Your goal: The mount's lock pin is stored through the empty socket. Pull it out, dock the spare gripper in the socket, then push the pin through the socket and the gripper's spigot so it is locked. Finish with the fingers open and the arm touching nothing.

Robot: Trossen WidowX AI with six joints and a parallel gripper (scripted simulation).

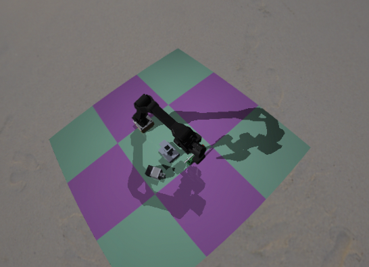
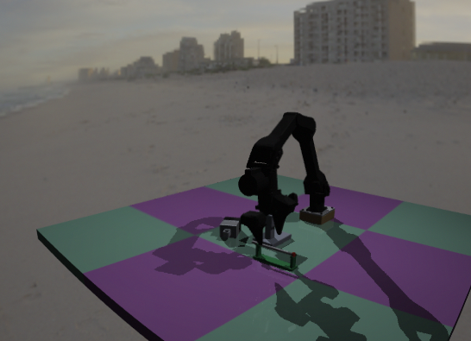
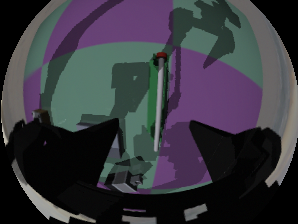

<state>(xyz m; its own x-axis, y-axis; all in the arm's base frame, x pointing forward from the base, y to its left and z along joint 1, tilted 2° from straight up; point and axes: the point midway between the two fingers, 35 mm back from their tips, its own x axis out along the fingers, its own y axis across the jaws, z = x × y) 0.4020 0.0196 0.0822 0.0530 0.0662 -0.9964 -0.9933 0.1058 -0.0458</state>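
Purple and green squares checker the broad, dark-edged table point(image 1: 162, 238) point(image 2: 129, 281) point(image 3: 100, 77), which stands before a sandy beach and carries everything else. Largest on it is the black, jointed robot arm point(image 1: 163, 119) point(image 2: 263, 152), arching up from a low brown base with a pale top point(image 1: 149, 127) point(image 2: 308, 217) and bending down toward the smaller pieces. Its black, pointed jaws stand wide apart with nothing clamped between them; seen from the wrist, one is on either side of the pin's bare end, and whether either tip touches it I cannot tell. The light-grey mount point(image 1: 174, 156) point(image 2: 282, 238) point(image 3: 95, 122), a flat plate with a raised block, sits upright between the arm's base and the green holder, partly hidden behind the jaws in the exterior view. Apart from it rests the boxy grey-and-black spare gripper point(image 1: 156, 172) point(image 2: 229, 226) point(image 3: 154, 123), undocked. Near the mount is the narrow green holder point(image 1: 190, 161) point(image 2: 276, 262) point(image 3: 152, 107), with an upright post at each end. Along its top lies the slim, pale-grey lock pin point(image 1: 188, 159) point(image 2: 276, 249) point(image 3: 159, 110), roughly level and out of the socket. Smallest is the pin's round red head point(image 2: 293, 254) point(image 3: 161, 55), at the end away from the jaws.
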